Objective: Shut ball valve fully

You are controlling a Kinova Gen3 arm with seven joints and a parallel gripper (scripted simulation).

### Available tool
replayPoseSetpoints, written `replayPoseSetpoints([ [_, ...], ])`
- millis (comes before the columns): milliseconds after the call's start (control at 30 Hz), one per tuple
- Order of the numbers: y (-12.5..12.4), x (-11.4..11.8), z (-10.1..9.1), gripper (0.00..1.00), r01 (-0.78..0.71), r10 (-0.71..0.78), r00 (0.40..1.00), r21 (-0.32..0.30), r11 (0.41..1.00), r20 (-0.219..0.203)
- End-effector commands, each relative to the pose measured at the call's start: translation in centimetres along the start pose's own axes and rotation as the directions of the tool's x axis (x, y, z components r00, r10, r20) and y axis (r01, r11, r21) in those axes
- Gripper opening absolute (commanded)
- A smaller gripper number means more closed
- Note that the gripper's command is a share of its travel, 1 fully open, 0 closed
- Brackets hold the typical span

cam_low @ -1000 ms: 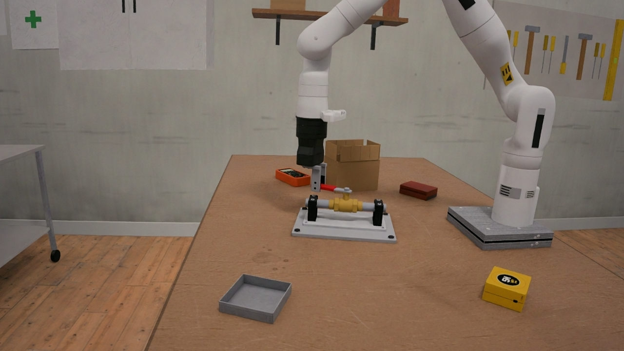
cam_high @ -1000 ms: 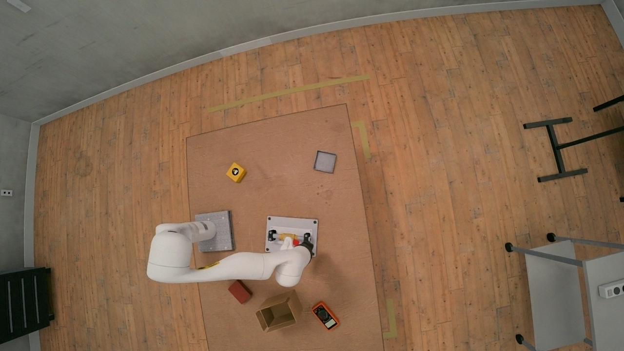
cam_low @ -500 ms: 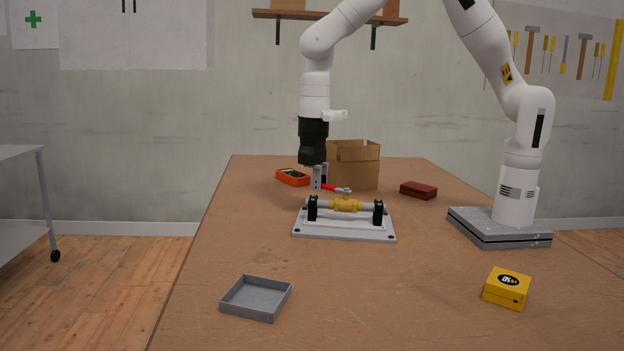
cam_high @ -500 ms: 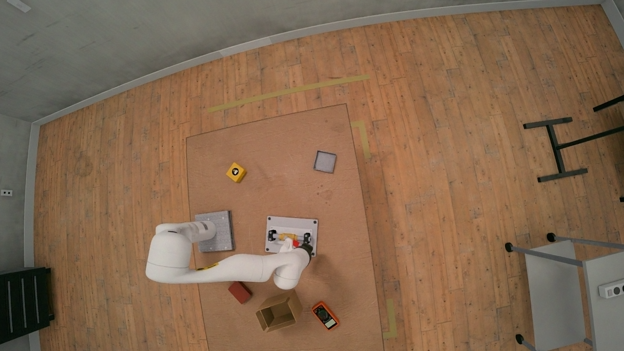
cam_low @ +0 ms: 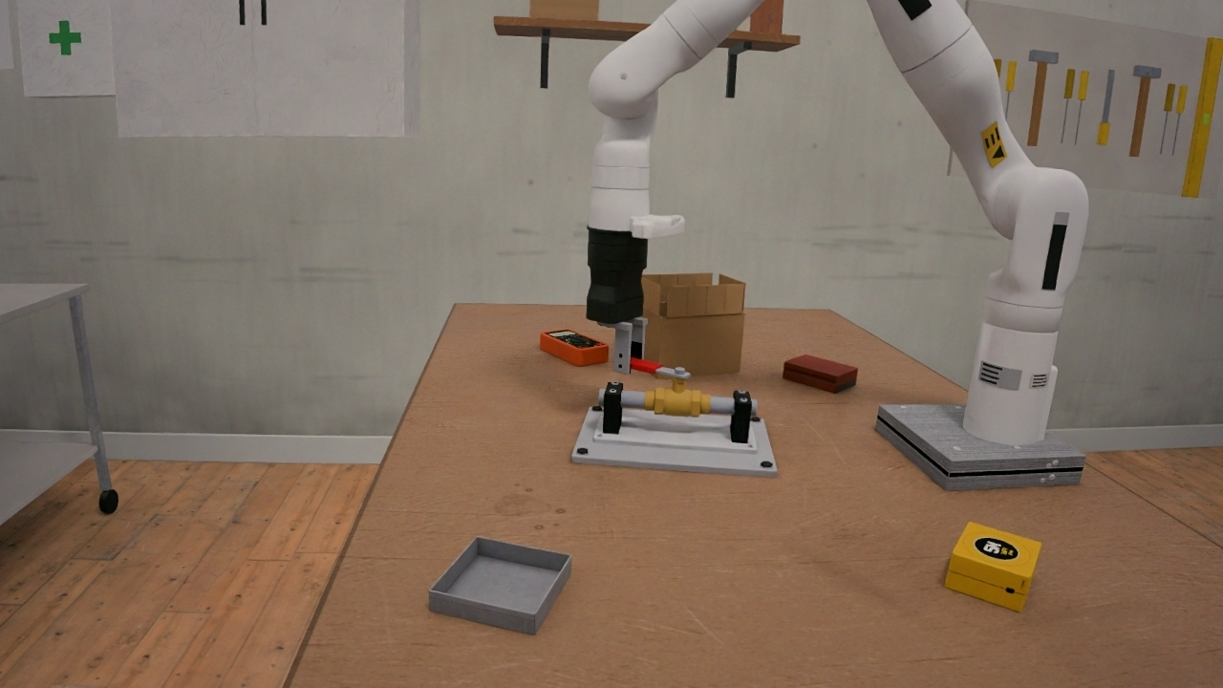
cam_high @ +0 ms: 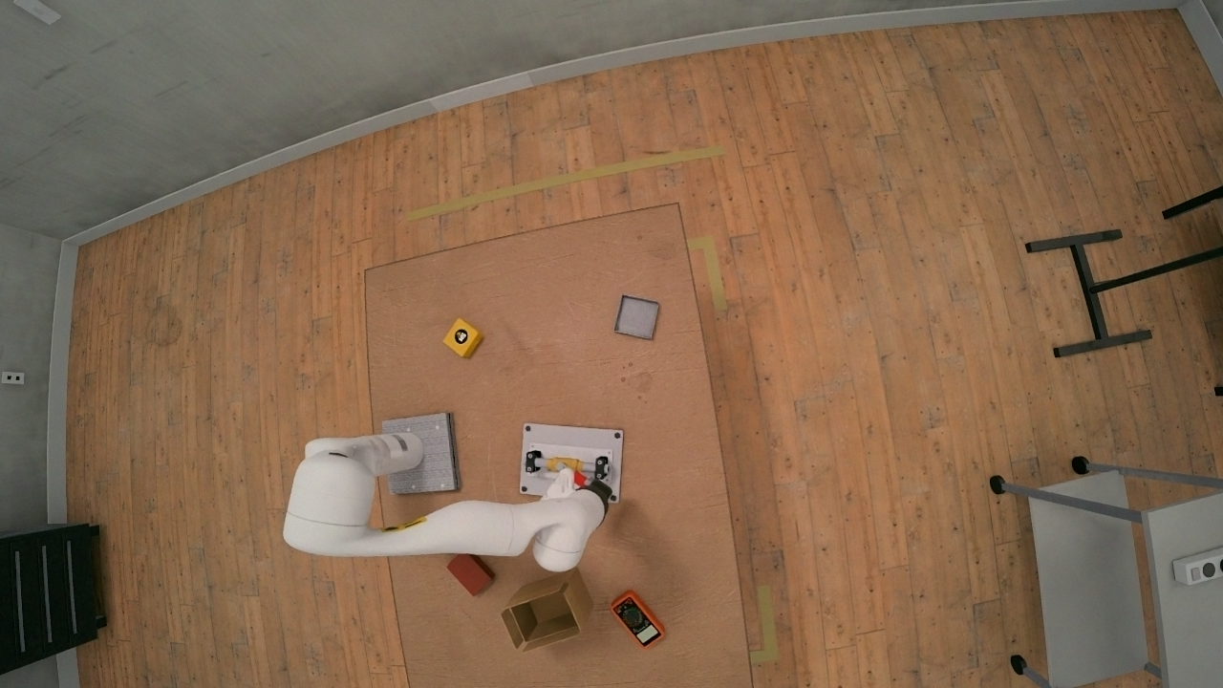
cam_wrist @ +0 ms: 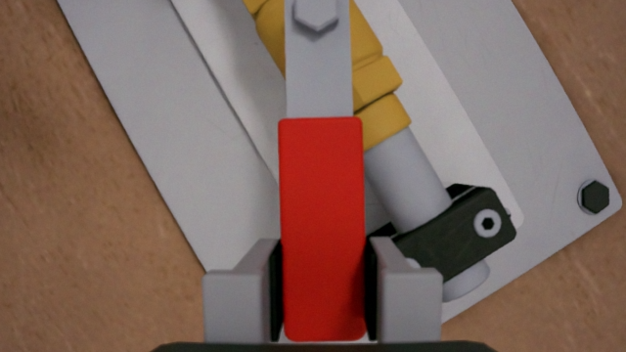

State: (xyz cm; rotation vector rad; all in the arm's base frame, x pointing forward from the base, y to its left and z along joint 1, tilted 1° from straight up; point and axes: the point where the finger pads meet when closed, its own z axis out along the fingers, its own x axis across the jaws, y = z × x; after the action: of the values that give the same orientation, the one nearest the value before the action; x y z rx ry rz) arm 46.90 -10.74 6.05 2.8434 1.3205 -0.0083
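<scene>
Red handle grip (cam_wrist: 321, 220) is pinched right between the jaws of the gripper (cam_wrist: 321, 293), one grey finger (cam_wrist: 237, 303) pressed on each long side, so they're closed on it at a middling width. That grip sits on the grey lever (cam_wrist: 318, 68) of the ball valve (cam_low: 676, 400), which has a yellow body and a grey pipe (cam_wrist: 406, 181) running through two black clamps on a light grey mounting plate (cam_low: 598, 451). From the wrist view the lever crosses the pipe at a slant, nowhere near square to it yet. The plate sits around the middle of the brown desk (cam_low: 769, 548), and the arm comes straight down onto the handle from above. Other stuff scattered about: an open cardboard box (cam_low: 693, 329) and an orange multimeter (cam_low: 574, 346) behind the valve, a dark red block (cam_low: 819, 373) off to the side, a shallow grey tray (cam_low: 500, 584) and a yellow box (cam_low: 993, 565) nearer the front edge.
</scene>
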Motion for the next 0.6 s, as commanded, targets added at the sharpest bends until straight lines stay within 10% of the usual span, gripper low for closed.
replayPoseSetpoints([
  [0, 0.06, -0.27, -0.08, 0.0, -0.027, 0.027, 1.0, -0.001, 1.0, 0.0],
  [567, 0.0, -0.96, -0.08, 0.0, -0.118, 0.118, 0.993, -0.001, 0.993, 0.0],
])
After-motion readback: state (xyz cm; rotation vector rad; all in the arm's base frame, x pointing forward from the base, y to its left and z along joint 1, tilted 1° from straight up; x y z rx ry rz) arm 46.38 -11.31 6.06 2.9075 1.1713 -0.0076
